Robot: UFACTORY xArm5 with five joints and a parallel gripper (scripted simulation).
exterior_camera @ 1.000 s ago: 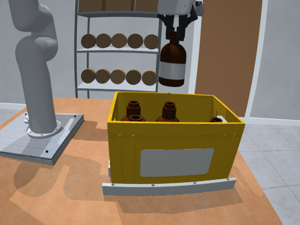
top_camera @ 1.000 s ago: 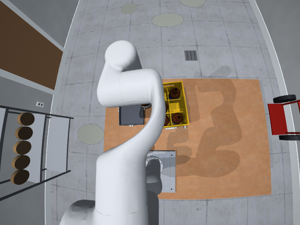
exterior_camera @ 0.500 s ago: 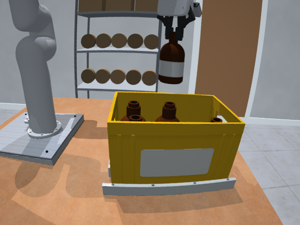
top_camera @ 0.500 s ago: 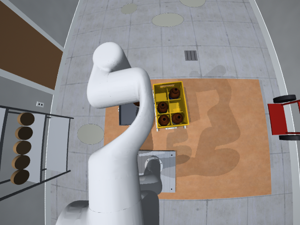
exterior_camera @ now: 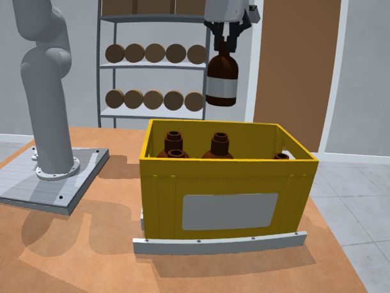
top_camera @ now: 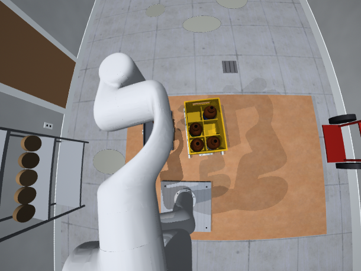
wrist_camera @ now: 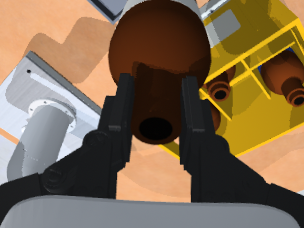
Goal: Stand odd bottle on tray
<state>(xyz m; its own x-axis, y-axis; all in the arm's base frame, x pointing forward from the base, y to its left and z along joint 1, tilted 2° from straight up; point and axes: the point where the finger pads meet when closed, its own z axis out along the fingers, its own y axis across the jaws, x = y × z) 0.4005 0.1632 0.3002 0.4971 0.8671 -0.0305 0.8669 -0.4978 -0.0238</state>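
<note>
Top view: one yellow crate point(top_camera: 225, 139) point(exterior_camera: 230, 169) point(wrist_camera: 240, 140), six compartments, four brown bottles standing in it: one at the far right, one middle left, two side by side in the row nearest the arm's base. One dark tray point(top_camera: 148, 134) point(wrist_camera: 111, 7), partly covered from above by the white arm point(top_camera: 133, 177) point(exterior_camera: 48, 105). Crate and tray sit on the orange-brown table point(top_camera: 302, 133) point(exterior_camera: 112, 265) point(wrist_camera: 65, 17). The held bottle is hidden here; four pale discs on the floor and a red cart point(top_camera: 334, 143) show only in this view.

Exterior view: five bottles counted, four mouths inside the crate plus the held bottle point(exterior_camera: 222, 68) point(wrist_camera: 160, 45) up in the air. It hangs near upright beyond the crate, higher than its rim: dark brown glass, rounded shoulder, slim neck, broad pale label round the body. The claw point(exterior_camera: 225, 46) point(wrist_camera: 157, 94) pinches it by the neck. Behind, a shelf unit point(exterior_camera: 204, 116) carries two rows of five round-ended pieces. The crate's pale front panel shows clearly here.

Wrist view: two black fingers, one either side of the held bottle's neck; its dark round mouth faces the camera. Three crate bottles visible, one mostly behind a finger. A tray corner peeks in at top left.
</note>
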